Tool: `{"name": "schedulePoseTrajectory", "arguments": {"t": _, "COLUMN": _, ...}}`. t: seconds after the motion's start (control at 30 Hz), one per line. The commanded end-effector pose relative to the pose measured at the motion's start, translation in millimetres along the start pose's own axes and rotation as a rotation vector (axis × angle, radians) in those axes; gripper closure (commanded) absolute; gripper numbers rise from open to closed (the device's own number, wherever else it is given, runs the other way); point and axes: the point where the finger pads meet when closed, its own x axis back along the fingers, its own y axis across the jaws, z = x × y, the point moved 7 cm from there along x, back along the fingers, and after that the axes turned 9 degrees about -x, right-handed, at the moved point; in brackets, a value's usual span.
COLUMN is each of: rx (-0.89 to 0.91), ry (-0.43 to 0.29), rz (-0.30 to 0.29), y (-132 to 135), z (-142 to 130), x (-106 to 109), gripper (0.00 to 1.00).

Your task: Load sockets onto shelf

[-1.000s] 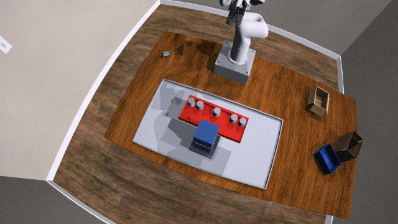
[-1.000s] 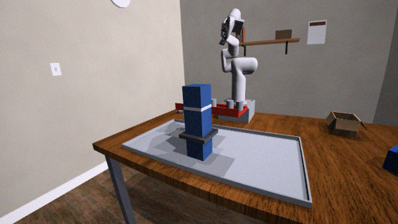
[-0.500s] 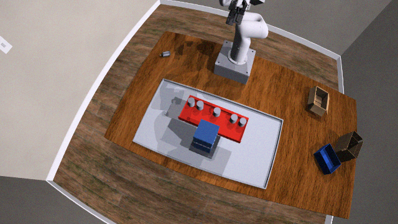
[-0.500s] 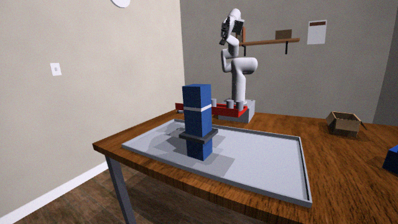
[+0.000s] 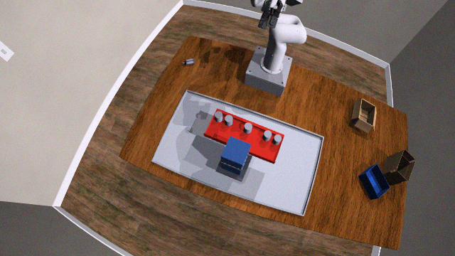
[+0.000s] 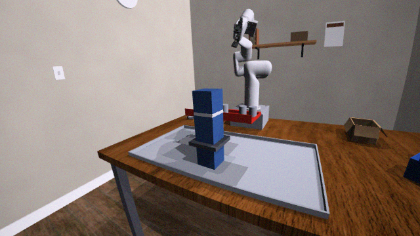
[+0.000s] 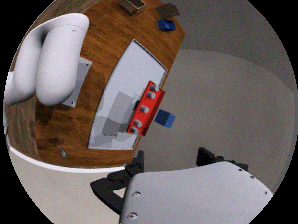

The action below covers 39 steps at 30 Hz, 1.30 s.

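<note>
The red shelf (image 5: pixel 263 154) (image 6: pixel 237 117) (image 7: pixel 154 106) is beside the blue post (image 5: pixel 236 149) (image 6: pixel 208 129) (image 7: pixel 165 118), on the side facing the robot base. It looks level and is close to the height of the white band (image 6: pixel 203 115); the post hides their exact match. All the grey sockets stand upright inside its rim, in a row along the side away from the post: two near one end (image 5: pixel 218 116) (image 5: pixel 228 120), one mid-shelf (image 5: pixel 247 128), two near the other end (image 5: pixel 267 135) (image 5: pixel 277 139). My gripper (image 5: pixel 267 25) (image 6: pixel 234 44) (image 7: pixel 172 158) is open and empty, high above the robot base, far from the shelf.
A dark collar (image 6: pixel 214 147) surrounds the post lower down. The post stands in a grey rimmed tray (image 5: pixel 284 185) (image 6: pixel 279 174). A cardboard box (image 5: pixel 363 125) (image 6: pixel 364 134), a darker box (image 5: pixel 392 171) and a blue bin (image 5: pixel 370 188) are at the right. A small grey object (image 5: pixel 190 62) lies at the back left.
</note>
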Motion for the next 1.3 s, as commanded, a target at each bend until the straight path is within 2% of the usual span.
{"name": "schedulePoseTrajectory", "arguments": {"t": 0.0, "rx": 0.000, "ry": 0.000, "rz": -0.002, "y": 0.5, "z": -0.2, "x": 0.7, "gripper": 0.00}}
{"name": "schedulePoseTrajectory", "arguments": {"t": 0.67, "rx": 0.000, "ry": 0.000, "rz": -0.001, "y": 0.6, "z": -0.2, "x": 0.5, "gripper": 0.00}}
{"name": "schedulePoseTrajectory", "arguments": {"t": 0.77, "rx": -0.006, "ry": 0.012, "rz": 0.024, "y": 4.0, "z": 2.1, "x": -6.6, "gripper": 0.00}}
{"name": "schedulePoseTrajectory", "arguments": {"t": 0.83, "rx": -0.019, "ry": 0.034, "rz": 0.075, "y": 10.1, "z": 6.7, "x": -21.2, "gripper": 0.00}}
{"name": "schedulePoseTrajectory", "arguments": {"t": 0.9, "rx": -0.019, "ry": 0.034, "rz": 0.075, "y": 10.1, "z": 6.7, "x": -21.2, "gripper": 0.00}}
{"name": "schedulePoseTrajectory", "arguments": {"t": 0.97, "rx": -0.044, "ry": 0.065, "rz": 0.156, "y": 17.6, "z": 13.9, "x": -45.0, "gripper": 0.00}}
{"name": "schedulePoseTrajectory", "arguments": {"t": 1.03, "rx": -0.083, "ry": 0.096, "rz": 0.266, "y": 23.2, "z": 23.4, "x": -77.2, "gripper": 0.00}}
{"name": "schedulePoseTrajectory", "arguments": {"t": 1.07, "rx": -0.083, "ry": 0.096, "rz": 0.266, "y": 23.2, "z": 23.4, "x": -77.2, "gripper": 0.00}}
{"name": "schedulePoseTrajectory", "arguments": {"t": 1.13, "rx": -0.137, "ry": 0.119, "rz": 0.395, "y": 23.9, "z": 33.8, "x": -115.1, "gripper": 0.00}}
{"name": "schedulePoseTrajectory", "arguments": {"t": 1.17, "rx": -0.137, "ry": 0.119, "rz": 0.395, "y": 23.9, "z": 33.8, "x": -115.1, "gripper": 0.00}}
{"name": "schedulePoseTrajectory", "arguments": {"t": 1.2, "rx": -0.167, "ry": 0.125, "rz": 0.462, "y": 21.8, "z": 38.8, "x": -134.7, "gripper": 0.00}}
{"name": "schedulePoseTrajectory", "arguments": {"t": 1.23, "rx": -0.167, "ry": 0.125, "rz": 0.462, "y": 21.8, "z": 38.8, "x": -134.7, "gripper": 0.00}}
{"name": "schedulePoseTrajectory", "arguments": {"t": 1.27, "rx": -0.200, "ry": 0.126, "rz": 0.528, "y": 18.1, "z": 43.5, "x": -154.1, "gripper": 0.00}}
